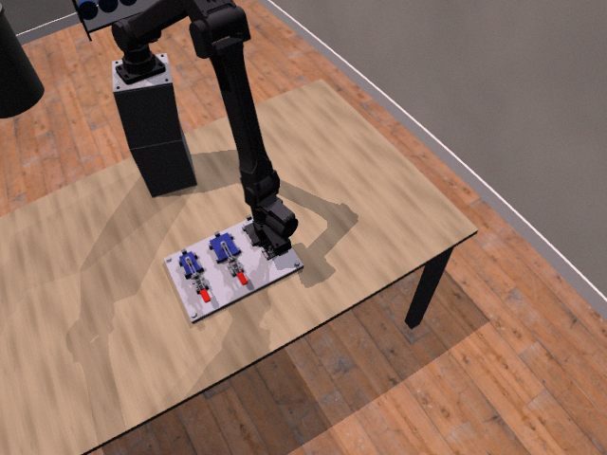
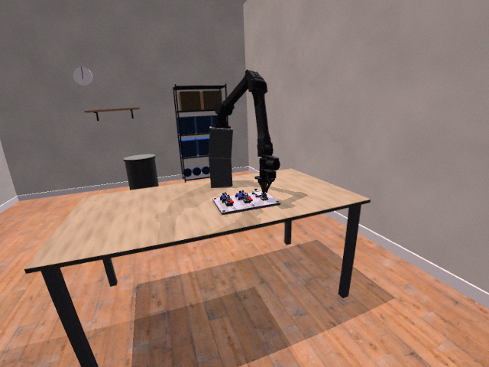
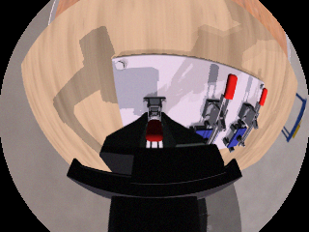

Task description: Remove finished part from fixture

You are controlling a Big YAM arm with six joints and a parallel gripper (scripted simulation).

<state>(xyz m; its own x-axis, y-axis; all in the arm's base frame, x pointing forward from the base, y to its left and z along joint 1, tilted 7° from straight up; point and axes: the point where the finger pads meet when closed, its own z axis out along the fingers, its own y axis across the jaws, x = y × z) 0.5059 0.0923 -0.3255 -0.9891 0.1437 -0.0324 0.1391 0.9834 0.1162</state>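
Gripper [image 3: 154,130] clenched on red clamp handle [image 3: 154,131] at fixture [image 1: 274,274] 3 o'clock station. Finished part hidden under arm, look can't be told. Blue blanks [image 1: 191,262] [image 1: 223,245] clamped at 9 & 12 o'clock, red levers flat.

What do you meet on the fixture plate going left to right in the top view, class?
Left blue blank → middle blue blank → gripper, shut on the red clamp handle at the third station.
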